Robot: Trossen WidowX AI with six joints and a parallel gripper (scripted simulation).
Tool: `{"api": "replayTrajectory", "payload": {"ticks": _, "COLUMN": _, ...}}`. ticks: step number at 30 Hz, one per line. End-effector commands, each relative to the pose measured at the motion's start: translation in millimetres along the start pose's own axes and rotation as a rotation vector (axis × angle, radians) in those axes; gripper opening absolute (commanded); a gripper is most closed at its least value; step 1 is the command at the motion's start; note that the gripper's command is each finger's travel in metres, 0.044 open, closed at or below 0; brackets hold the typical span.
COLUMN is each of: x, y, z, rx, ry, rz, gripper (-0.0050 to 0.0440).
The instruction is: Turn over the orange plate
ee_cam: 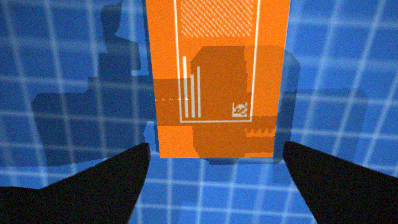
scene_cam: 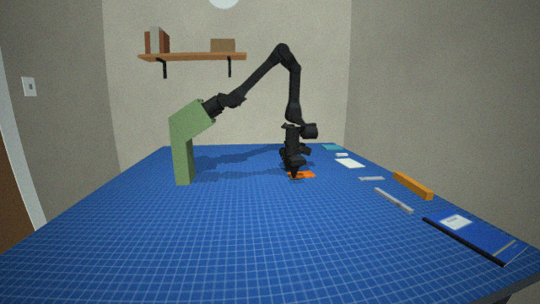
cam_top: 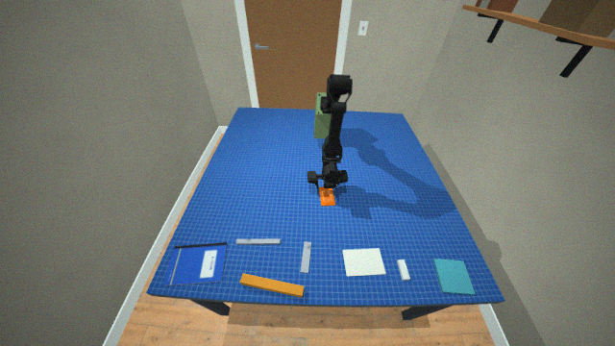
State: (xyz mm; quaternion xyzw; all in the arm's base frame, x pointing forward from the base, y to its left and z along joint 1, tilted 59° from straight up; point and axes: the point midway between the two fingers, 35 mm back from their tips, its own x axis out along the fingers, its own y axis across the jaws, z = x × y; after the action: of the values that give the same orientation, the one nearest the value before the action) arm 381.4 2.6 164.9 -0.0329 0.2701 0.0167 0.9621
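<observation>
Top view: the wide orange plastic plate (cam_top: 328, 197) lies flat near the middle of the blue gridded mat (cam_top: 259, 183), directly under the black parallel-jaw gripper (cam_top: 327, 188).

Exterior view: the gripper (scene_cam: 294, 172) points straight down, its tips close above the plate (scene_cam: 305, 174), apparently to straddle it.

Wrist view: the fingers stand wide apart, holding nothing, flanking the plate's (ee_cam: 218, 75) near end.
</observation>
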Motion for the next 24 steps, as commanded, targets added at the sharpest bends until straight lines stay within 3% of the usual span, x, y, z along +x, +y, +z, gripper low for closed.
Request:
{"api": "replayTrajectory", "payload": {"ticks": 1, "x": -1.5, "y": 0.5, "z": 5.6, "rx": 0.0, "ry": -0.015, "rz": -0.001, "gripper": 0.0379}}
{"api": "replayTrajectory", "payload": {"ticks": 24, "x": 1.1, "y": 0.5, "z": 5.6, "rx": 0.0, "ry": -0.015, "rz": -0.001, "gripper": 0.0379}}
